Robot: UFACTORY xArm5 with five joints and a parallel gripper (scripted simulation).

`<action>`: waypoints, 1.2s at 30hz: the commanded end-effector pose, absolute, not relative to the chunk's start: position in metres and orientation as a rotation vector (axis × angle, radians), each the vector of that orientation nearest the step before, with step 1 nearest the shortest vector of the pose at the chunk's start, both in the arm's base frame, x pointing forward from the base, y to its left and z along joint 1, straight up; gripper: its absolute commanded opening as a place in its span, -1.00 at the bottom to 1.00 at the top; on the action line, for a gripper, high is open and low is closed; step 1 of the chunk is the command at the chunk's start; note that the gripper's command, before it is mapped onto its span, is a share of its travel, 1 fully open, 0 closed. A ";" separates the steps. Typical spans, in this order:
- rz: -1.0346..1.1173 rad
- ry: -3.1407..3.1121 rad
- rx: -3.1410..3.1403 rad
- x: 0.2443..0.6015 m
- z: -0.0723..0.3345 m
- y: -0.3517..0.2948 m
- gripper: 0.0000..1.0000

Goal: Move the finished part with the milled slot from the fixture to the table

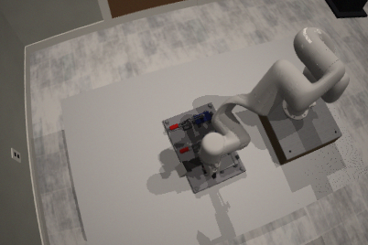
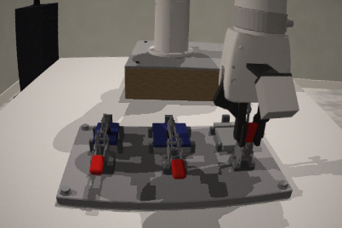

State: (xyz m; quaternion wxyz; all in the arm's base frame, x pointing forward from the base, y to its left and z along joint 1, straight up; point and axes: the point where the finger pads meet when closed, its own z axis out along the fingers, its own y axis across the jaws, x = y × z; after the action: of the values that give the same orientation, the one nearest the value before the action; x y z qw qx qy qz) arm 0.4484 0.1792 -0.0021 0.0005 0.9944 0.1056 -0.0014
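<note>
The grey fixture plate (image 2: pixel 174 171) lies on the table and also shows in the overhead view (image 1: pixel 203 147). Two blue blanks (image 2: pixel 108 133) (image 2: pixel 172 134) sit in the left and middle nests. Their clamps lie over them with red handles (image 2: pixel 97 164) (image 2: pixel 178 168) down toward the front. The grey finished part (image 2: pixel 223 130) sits in the right nest, partly hidden behind the fingers. My gripper (image 2: pixel 247 134) is over the right clamp (image 2: pixel 242 158) and shut on its red handle (image 2: pixel 252 132), which stands raised. In the overhead view the wrist (image 1: pixel 215 147) hides the fingers.
The arm's wood-sided base block (image 2: pixel 172 75) stands just behind the fixture. A black stand (image 2: pixel 37 43) is at the far left. The table edge runs close in front of the plate.
</note>
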 end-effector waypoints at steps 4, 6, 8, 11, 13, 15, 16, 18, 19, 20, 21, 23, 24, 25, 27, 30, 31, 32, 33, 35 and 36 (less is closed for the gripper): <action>0.000 0.332 3.124 0.449 -0.001 0.180 -1.00; 0.000 0.332 3.124 0.449 -0.001 0.180 -1.00; 0.000 0.332 3.124 0.449 -0.001 0.180 -1.00; 0.000 0.332 3.124 0.449 -0.001 0.180 -1.00; 0.000 0.332 3.124 0.449 -0.001 0.180 -1.00; 0.000 0.332 3.124 0.449 -0.001 0.180 -1.00; 0.000 0.332 3.124 0.449 -0.001 0.180 -1.00; 0.000 0.332 3.124 0.449 -0.001 0.180 -1.00; 0.000 0.332 3.124 0.449 -0.001 0.180 -1.00; 0.000 0.332 3.124 0.449 -0.001 0.180 -1.00; 0.000 0.332 3.124 0.449 -0.001 0.180 -1.00; 0.000 0.332 3.124 0.448 -0.001 0.179 -1.00; 0.000 0.332 3.124 0.448 -0.001 0.179 -1.00; 0.000 0.332 3.124 0.448 -0.001 0.179 -1.00; 0.000 0.332 3.124 0.447 -0.001 0.179 -1.00; 0.000 0.332 3.124 0.447 -0.001 0.179 -1.00; 0.000 0.332 3.124 0.446 -0.001 0.179 -1.00; 0.000 0.332 3.124 0.446 -0.001 0.179 -1.00; 0.000 0.332 3.124 0.446 -0.001 0.179 -1.00; 0.000 0.332 3.124 0.445 -0.001 0.179 -1.00; 0.000 0.332 3.124 0.445 -0.001 0.179 -1.00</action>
State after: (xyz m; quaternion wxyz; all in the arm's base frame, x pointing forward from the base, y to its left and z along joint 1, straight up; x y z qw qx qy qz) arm 0.4446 0.1784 -0.0026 0.0006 0.9944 0.1056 -0.0019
